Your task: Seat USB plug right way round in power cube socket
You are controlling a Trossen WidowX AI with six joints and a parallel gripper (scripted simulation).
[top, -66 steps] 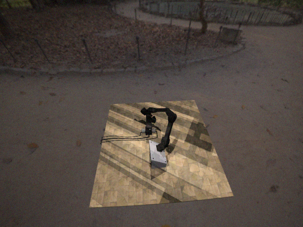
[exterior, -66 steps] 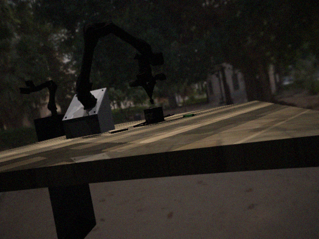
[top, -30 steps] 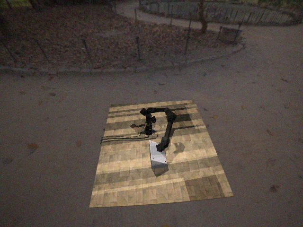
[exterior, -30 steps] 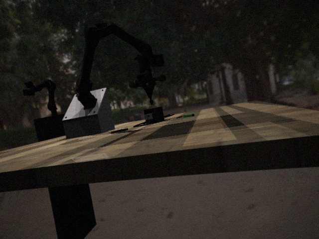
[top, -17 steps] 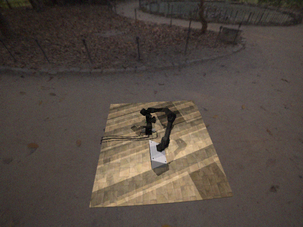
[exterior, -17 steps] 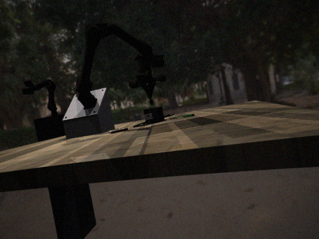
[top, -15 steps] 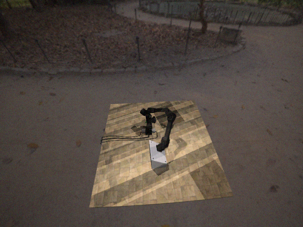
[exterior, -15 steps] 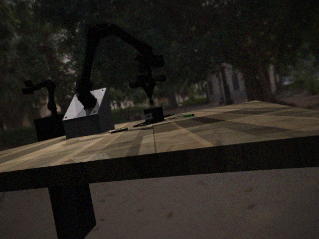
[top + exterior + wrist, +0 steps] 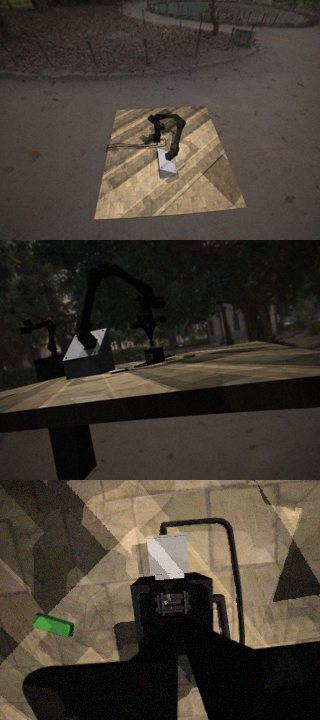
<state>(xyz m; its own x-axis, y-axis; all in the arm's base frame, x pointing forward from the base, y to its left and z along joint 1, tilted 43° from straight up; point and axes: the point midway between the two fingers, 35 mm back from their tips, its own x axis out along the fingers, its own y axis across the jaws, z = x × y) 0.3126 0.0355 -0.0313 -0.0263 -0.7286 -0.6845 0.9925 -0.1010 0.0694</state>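
The black power cube (image 9: pixel 156 355) (image 9: pixel 150 605) stands on the table (image 9: pixel 129 193) (image 9: pixel 206 374), with the silvery-rimmed socket (image 9: pixel 172 602) showing on its top. My gripper (image 9: pixel 156 140) (image 9: pixel 151 343) (image 9: pixel 178 625) points straight down a little above the cube, over the socket. It is shut on the USB plug, which is dark and hard to tell apart from the fingers. A white block (image 9: pixel 167 556) sits against the cube's far side.
Black cables (image 9: pixel 124 146) (image 9: pixel 232 555) run from the cube to the table's left edge. A small green block (image 9: pixel 53 625) (image 9: pixel 189 356) lies on the table beside the cube. My grey base pedestal (image 9: pixel 166 165) (image 9: pixel 85 351) stands close by. A dark stand (image 9: pixel 49 364) is behind it.
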